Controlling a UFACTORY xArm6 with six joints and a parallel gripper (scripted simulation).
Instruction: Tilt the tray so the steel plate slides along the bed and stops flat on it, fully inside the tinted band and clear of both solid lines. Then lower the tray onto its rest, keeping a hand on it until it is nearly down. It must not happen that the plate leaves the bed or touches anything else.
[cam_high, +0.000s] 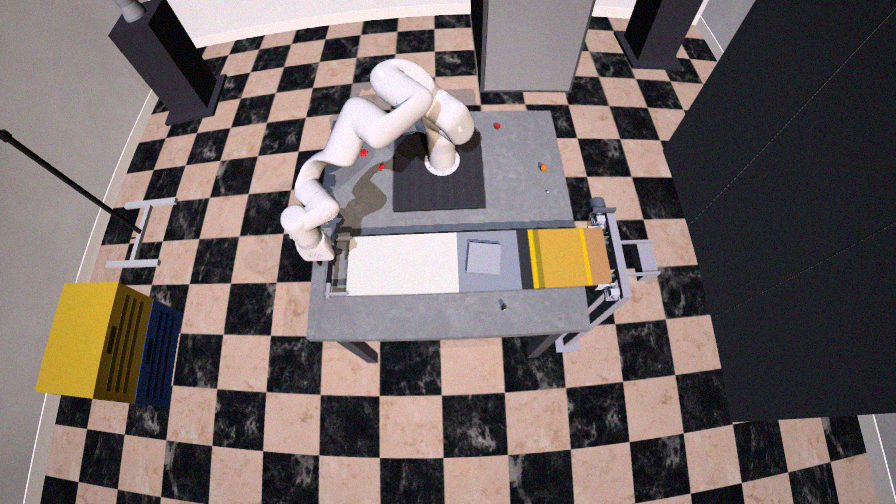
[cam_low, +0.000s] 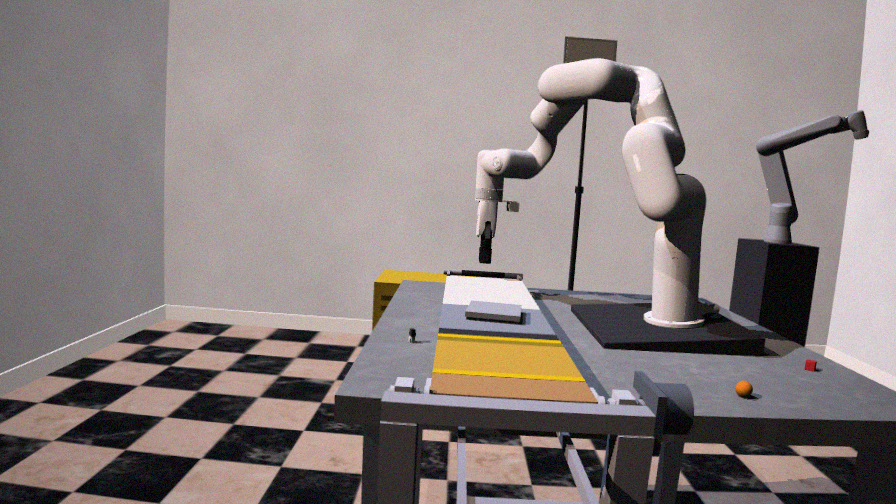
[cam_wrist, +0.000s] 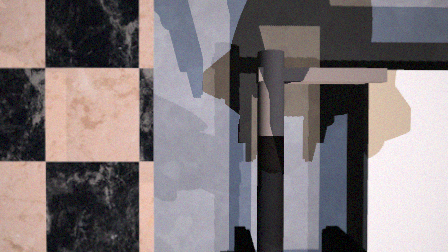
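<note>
The long tray lies flat on the grey table, with white, grey and tan sections. The steel plate lies flat on the grey section, short of the tinted yellow band and its two solid lines; it also shows in the side view. The tray's dark handle bar runs across the tray's far end and shows below me in the wrist view. My gripper hangs a little above this bar, partly open and empty. Its fingertips stand on either side of the bar, apart from it.
An orange ball and a red cube lie on the table's right part. A small dark peg stands left of the tray. The tray's hinge frame is at the tan end. A yellow box stands on the floor.
</note>
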